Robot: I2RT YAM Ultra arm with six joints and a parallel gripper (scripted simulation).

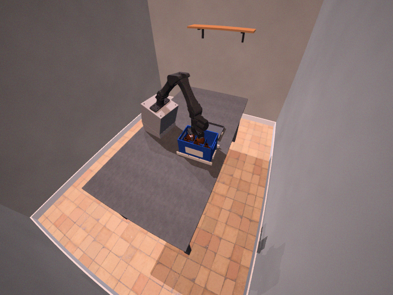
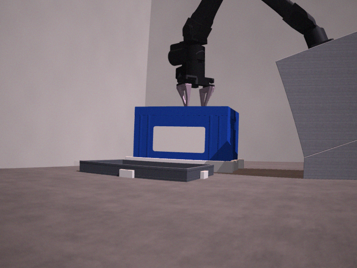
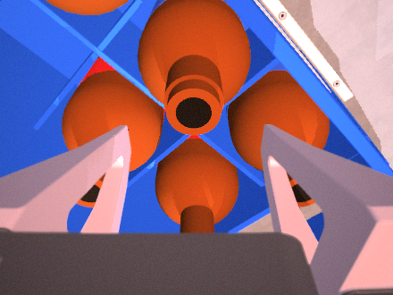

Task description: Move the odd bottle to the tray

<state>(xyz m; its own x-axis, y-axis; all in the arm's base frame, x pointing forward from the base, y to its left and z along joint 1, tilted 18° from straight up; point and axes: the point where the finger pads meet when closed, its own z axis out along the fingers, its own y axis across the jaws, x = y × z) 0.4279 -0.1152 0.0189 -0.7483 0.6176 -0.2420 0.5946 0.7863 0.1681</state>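
Observation:
Several brown bottles stand in the blue crate (image 1: 206,154) (image 2: 178,116). My gripper (image 1: 195,136) (image 2: 194,105) (image 3: 196,137) is open and empty, pointing down, with its tips about level with the crate's top rim. In the wrist view the central bottle (image 3: 194,29) has its mouth between the fingertips, with a ring below the opening. The left bottle (image 3: 112,105) and right bottle (image 3: 279,105) have their necks partly hidden by my fingers. The lower bottle (image 3: 196,181) has its mouth hidden by the gripper body. The dark tray (image 1: 218,129) (image 2: 157,172) holds no bottle.
Pale strips (image 1: 193,157) (image 2: 229,167) lie along the crate's base. Small white blocks (image 2: 126,173) touch the tray's side. The grey pedestal (image 1: 158,121) (image 2: 324,101) carries the arm. An orange shelf (image 1: 223,28) is on the far wall.

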